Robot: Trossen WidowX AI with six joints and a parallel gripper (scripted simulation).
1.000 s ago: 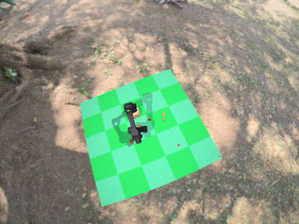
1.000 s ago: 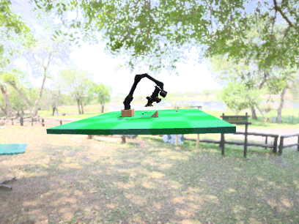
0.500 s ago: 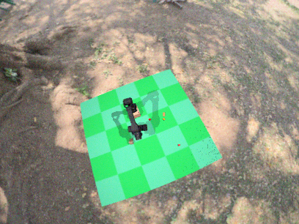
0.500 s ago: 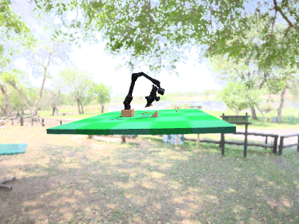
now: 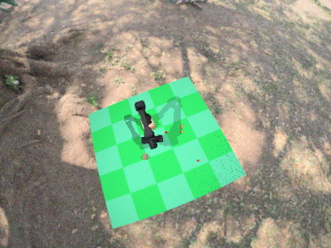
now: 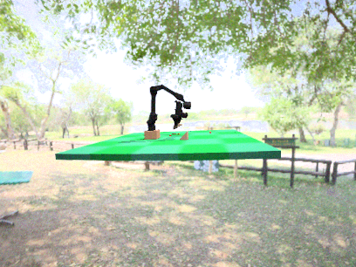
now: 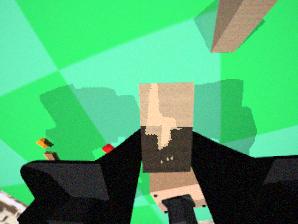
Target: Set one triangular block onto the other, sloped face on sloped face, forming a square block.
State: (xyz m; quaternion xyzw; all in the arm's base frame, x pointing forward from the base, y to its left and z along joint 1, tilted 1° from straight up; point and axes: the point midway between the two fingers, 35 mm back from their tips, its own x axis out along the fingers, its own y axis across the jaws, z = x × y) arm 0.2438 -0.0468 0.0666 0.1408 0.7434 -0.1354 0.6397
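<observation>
Gripper (image 7: 166, 150) pinches one wooden block (image 7: 166, 122), held above the checkered table (image 6: 244, 153). The other block (image 7: 240, 22) lies on the table just ahead. Judged best: carry it over slowly, match slope to slope, align the ends, lower gently without nudging.

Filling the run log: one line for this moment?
end effector: shut on triangular block | block: lifted off table | second block: on table, ahead

We see a matt, wood-toned triangular block (image 7: 166, 125) clamped in the gripper (image 7: 167, 165), whose fingers look like matt black plastic; beneath lies the smooth, flat-finished green checkered table (image 7: 100, 40); ahead, another block (image 7: 235, 25) shows the same pale wooden look.
</observation>
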